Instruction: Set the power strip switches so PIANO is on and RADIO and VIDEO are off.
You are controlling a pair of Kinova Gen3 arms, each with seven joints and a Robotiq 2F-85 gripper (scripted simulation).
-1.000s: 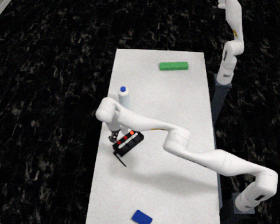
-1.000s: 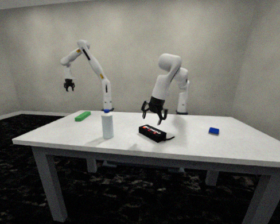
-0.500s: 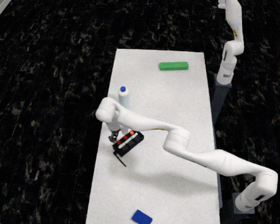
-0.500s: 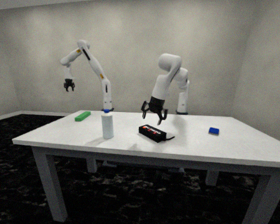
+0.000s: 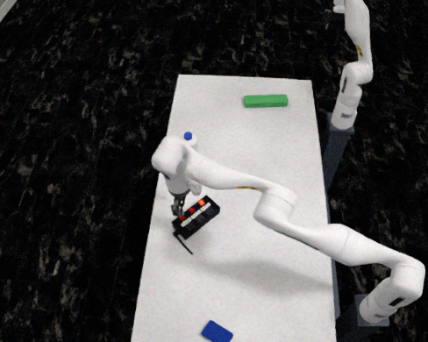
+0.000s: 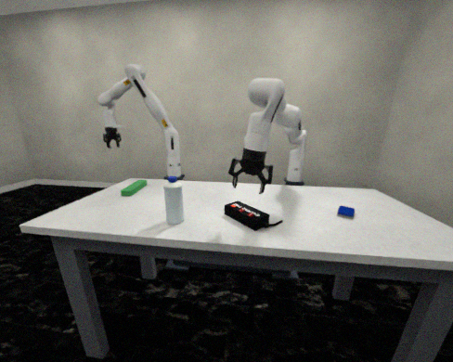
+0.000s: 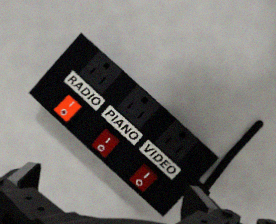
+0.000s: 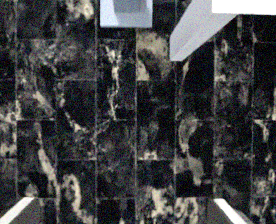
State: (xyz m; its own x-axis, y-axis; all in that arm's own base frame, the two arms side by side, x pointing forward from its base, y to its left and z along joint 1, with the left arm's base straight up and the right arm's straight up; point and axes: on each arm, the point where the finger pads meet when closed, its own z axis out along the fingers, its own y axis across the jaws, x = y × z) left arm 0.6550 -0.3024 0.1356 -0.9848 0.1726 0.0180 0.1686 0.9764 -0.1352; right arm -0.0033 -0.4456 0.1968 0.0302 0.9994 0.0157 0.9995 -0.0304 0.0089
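The black power strip (image 5: 199,223) (image 6: 239,217) (image 7: 54,75) lies on the table, switches and labels facing up. The RADIO switch (image 5: 201,203) (image 7: 67,108) glows bright orange. The PIANO switch (image 7: 105,143) and the VIDEO switch (image 7: 143,178) are dark red and unlit. My left gripper (image 6: 248,189) (image 7: 112,190) is open and empty, pointing down above the strip and not touching it. My right gripper (image 6: 112,146) (image 8: 123,205) is open and empty, high up and away from the strip; the right wrist view shows mostly floor.
The strip's cord (image 5: 185,245) (image 6: 275,224) (image 7: 234,155) sticks out at its VIDEO end. A white bottle with a blue cap (image 5: 188,136) (image 6: 174,204) stands near the strip. A green block (image 5: 266,101) (image 6: 134,187) and a blue block (image 5: 217,331) (image 6: 346,212) lie farther off on the table (image 5: 249,307).
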